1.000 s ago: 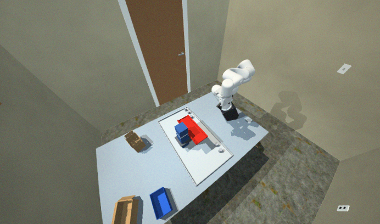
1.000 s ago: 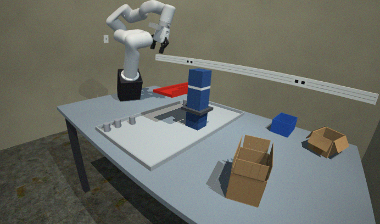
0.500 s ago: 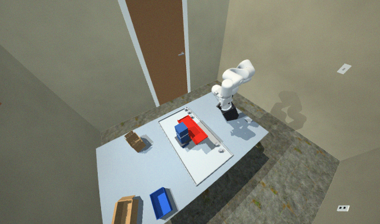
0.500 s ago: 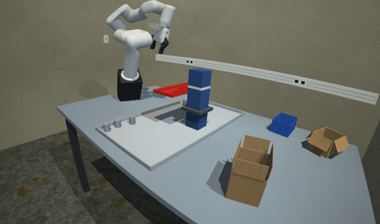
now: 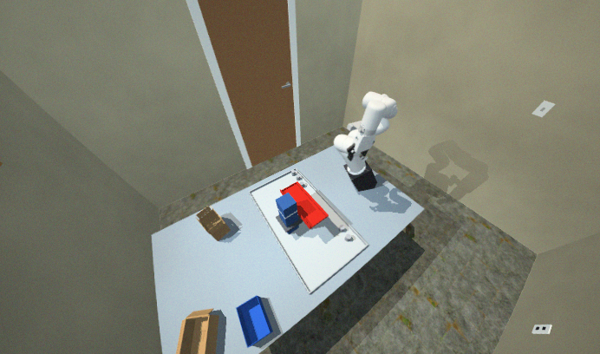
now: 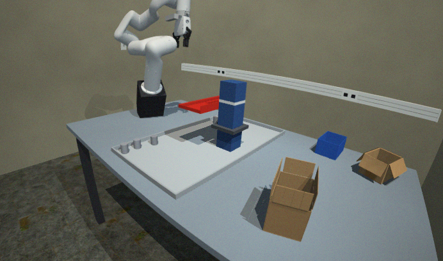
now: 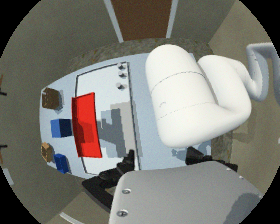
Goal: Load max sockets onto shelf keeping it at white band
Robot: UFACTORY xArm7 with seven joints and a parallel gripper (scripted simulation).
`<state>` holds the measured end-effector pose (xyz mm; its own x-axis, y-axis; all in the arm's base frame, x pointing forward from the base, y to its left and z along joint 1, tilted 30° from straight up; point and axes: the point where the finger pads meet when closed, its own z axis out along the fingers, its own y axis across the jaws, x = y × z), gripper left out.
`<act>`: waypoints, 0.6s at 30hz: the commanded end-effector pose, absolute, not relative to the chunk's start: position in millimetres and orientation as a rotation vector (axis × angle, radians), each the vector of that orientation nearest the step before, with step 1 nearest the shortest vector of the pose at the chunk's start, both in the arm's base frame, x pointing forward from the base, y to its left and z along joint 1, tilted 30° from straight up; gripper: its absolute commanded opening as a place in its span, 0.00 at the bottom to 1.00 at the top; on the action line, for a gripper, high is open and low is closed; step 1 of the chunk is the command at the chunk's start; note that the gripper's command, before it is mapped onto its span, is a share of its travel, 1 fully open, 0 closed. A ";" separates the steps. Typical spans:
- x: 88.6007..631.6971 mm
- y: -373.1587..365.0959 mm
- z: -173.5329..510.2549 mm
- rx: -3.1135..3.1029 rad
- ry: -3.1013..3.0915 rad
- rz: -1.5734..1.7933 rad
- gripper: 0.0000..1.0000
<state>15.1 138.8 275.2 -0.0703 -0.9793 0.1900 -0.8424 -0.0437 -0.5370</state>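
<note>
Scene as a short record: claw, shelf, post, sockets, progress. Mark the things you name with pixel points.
claw: open, raised above the table (image 5: 183, 268) (image 6: 362, 207) (image 7: 163, 160)
claw_location: (image 5: 357, 153) (image 6: 181, 45) (image 7: 161, 152)
shelf: red (image 5: 304, 204) (image 6: 200, 105) (image 7: 86, 125), no sockets on it
post: blue (image 5: 286, 203) (image 6: 231, 114) (image 7: 61, 128), upright, white band (image 6: 232, 102) near top
shelf_exactly_at_band: cannot tell
sockets_off_shelf: five; three by one end of the white tray (image 5: 302, 264) (image 6: 171, 168) (image 7: 96, 80), two toward the other
loading: not started

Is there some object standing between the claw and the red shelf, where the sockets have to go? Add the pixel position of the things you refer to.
Nothing visible stands between the claw (image 5: 357, 153) (image 6: 181, 44) (image 7: 161, 155) and the red shelf (image 5: 304, 203) (image 6: 201, 106) (image 7: 87, 125). The blue post (image 5: 286, 202) (image 6: 231, 114) (image 7: 61, 128) is on the shelf's other side, away from the claw.
</note>
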 end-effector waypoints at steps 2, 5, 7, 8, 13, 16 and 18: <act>2.4 137.3 295.0 -1.693 1.795 -0.946 1.00; 2.4 137.3 295.0 -1.634 1.753 -0.976 1.00; 2.4 137.3 295.0 -1.634 1.753 -0.976 1.00; 2.4 137.3 295.0 -1.580 1.713 -1.004 1.00; 2.4 137.3 295.0 -1.492 1.647 -1.048 1.00; 2.4 137.3 295.0 -1.438 1.605 -1.073 1.00; 2.4 137.3 295.0 -1.401 1.575 -1.089 1.00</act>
